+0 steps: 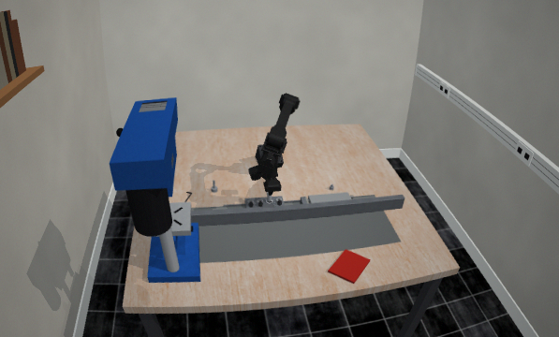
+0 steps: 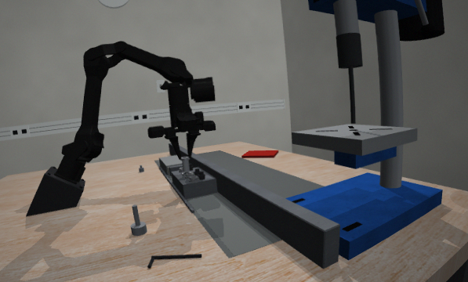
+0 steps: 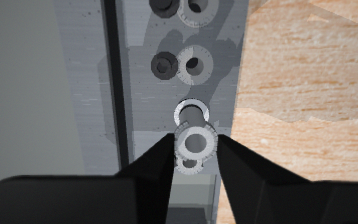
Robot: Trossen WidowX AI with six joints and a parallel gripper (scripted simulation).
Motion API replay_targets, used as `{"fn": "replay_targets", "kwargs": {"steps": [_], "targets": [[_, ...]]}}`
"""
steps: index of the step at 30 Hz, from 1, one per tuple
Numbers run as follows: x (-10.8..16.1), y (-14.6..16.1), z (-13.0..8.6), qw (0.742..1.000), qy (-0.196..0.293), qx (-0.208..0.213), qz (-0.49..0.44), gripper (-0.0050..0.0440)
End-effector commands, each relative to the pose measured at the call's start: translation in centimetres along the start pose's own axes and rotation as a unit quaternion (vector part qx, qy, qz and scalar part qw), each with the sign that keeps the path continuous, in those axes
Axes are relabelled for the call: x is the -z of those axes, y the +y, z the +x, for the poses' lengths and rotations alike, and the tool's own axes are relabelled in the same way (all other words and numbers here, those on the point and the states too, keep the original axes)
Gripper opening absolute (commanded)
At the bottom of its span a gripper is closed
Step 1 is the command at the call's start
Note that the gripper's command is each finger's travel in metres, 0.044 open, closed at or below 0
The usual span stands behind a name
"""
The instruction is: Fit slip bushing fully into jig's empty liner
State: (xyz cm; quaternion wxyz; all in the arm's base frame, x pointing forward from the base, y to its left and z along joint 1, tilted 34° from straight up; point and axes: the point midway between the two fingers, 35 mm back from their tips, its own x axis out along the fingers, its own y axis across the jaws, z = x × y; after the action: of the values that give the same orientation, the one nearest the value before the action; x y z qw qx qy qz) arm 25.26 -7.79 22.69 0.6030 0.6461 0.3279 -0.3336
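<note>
My gripper points straight down over the jig's grey sliding plate and is shut on the slip bushing by its knurled head. The bushing is upright. Its lower end reaches the bright ring of the empty liner and looks just at the liner's mouth, while the head stands well above the plate. In the side view, the bushing sticks up from the plate between my fingers. Two other liners hold seated bushings, each with a dark lock screw beside it.
A long dark rail runs along the plate, with a light grey pusher block to its right. A blue drill press stands at the left end. A red pad, a loose pin, a hex key and a small screw lie about.
</note>
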Motion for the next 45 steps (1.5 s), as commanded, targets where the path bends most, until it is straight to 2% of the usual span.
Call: {"fn": "replay_targets", "kwargs": {"steps": [1,45], "targets": [[0.27,-0.03,-0.6,1.0,-0.004,-0.01,-0.003,-0.005],[0.03,0.32,-0.6,1.0,-0.004,-0.01,-0.003,-0.005]]}}
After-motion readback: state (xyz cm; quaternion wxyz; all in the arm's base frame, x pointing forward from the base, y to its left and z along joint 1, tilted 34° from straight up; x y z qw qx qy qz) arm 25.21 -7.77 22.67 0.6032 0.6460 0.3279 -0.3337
